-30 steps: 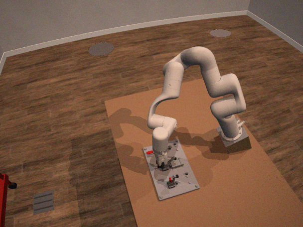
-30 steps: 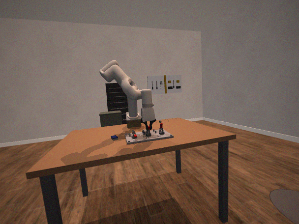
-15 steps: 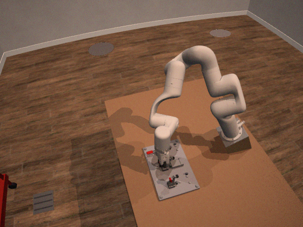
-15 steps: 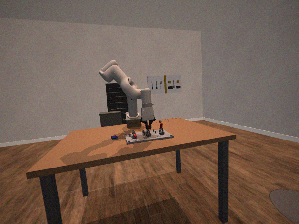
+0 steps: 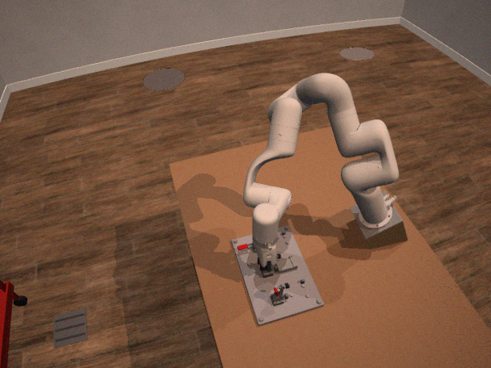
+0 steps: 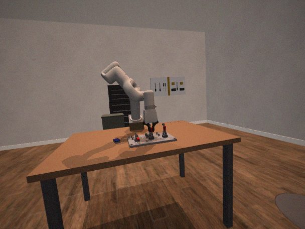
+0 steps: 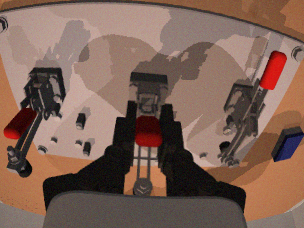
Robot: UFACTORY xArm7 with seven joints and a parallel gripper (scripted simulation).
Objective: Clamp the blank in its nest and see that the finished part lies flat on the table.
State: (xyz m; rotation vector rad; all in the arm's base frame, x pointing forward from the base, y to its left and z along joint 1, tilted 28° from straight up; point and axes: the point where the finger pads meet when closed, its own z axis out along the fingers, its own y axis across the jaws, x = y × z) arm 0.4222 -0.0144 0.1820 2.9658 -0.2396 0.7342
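Three clamps sit on the grey plate [image 7: 100, 25], and I have my gripper [image 7: 148, 115] closed on the middle handle's red grip [image 7: 148, 129]. That lever looks stiff and hard, so I judge holding it squarely across the grip is safest. My blue blank [image 7: 288, 144] lies on the table [image 6: 200, 135], just beside the plate's edge
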